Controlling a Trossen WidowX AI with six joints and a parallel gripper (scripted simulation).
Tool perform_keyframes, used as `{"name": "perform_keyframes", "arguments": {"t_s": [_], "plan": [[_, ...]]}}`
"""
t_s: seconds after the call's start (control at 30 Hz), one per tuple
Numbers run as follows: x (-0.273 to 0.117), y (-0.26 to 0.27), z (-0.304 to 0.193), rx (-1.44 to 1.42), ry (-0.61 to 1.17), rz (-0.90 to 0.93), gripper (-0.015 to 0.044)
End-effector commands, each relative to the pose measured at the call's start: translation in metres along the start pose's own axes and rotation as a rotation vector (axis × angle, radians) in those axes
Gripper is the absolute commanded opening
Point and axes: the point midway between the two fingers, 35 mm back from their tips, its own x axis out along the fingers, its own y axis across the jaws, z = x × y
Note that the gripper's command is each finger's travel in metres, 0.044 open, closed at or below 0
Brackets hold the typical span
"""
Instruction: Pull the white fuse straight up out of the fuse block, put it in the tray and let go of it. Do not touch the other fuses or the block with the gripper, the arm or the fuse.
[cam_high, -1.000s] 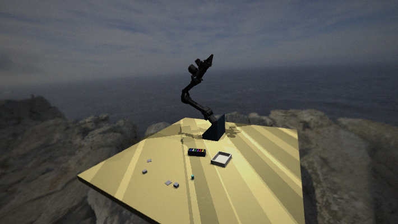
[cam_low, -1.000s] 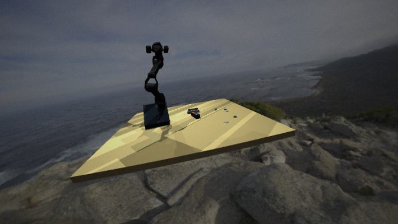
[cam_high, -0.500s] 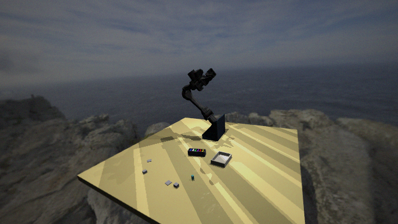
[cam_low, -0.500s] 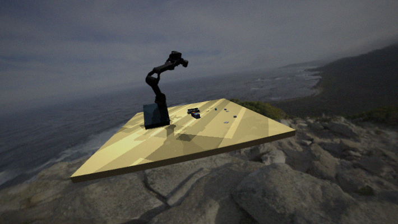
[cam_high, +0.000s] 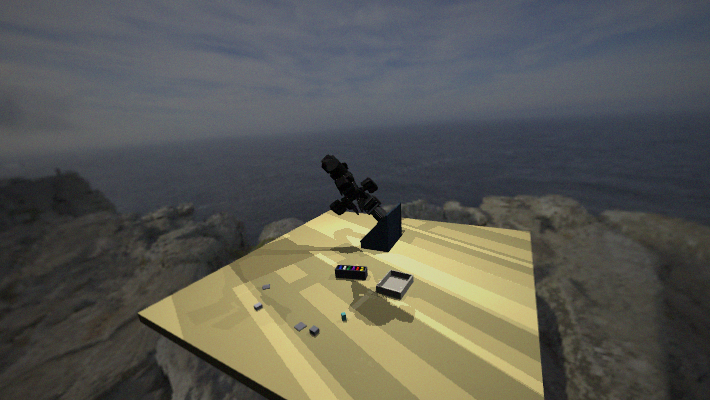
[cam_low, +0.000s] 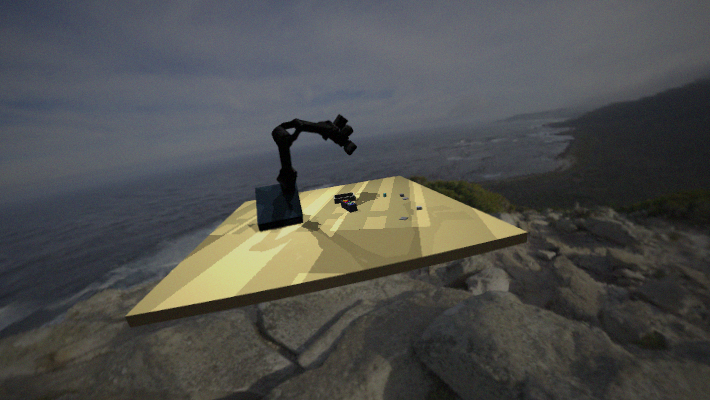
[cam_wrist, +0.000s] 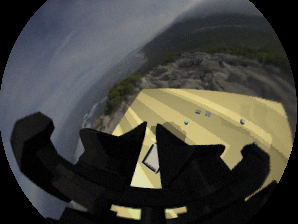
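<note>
gripper (cam_wrist: 152, 137): high in the air, well above the table; fingers nearly together, narrow gap, nothing between them
arm (cam_low: 287, 150): rises from dark base (cam_low: 278, 206) at the table's edge, bends forward, wrist tilted down toward the table
fuse block (cam_high: 351, 271): dark, on the table well below the gripper and ahead of the base; row of coloured fuses along its top
white fuse: cannot pick it out in the block in any view, too small; nothing white shows in the row from the top view
tray (cam_high: 394, 284): grey, open top, just beside the block, apart from it; in the wrist view seen through the finger gap as a pale patch (cam_wrist: 152, 157), far under the tool
teal piece (cam_high: 343, 316): small, on the table beyond the block from the base, well apart from it
grey bits (cam_high: 306, 328): two close together farther out; two more (cam_high: 261, 296) off to the side, scattered, all well clear of the tool
in the way: nothing between gripper and block; open air below the fingers
table (cam_high: 450, 350): tan striped top, arm's shadow falls across it near tray and block
</note>
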Motion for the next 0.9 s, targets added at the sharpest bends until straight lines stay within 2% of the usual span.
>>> {"name": "perform_keyframes", "arguments": {"t_s": [0.0,0.17,0.3,0.5,0.87], "plan": [[0.016,-0.036,-0.027,0.017,0.114,-0.113,0.0071],[0.027,-0.083,-0.061,0.006,0.275,-0.261,0.0071],[0.028,-0.136,-0.105,-0.048,0.494,-0.411,0.0071],[0.01,-0.199,-0.168,-0.119,0.827,-0.591,0.0071],[0.009,-0.204,-0.177,-0.129,0.865,-0.608,0.0071]]}}
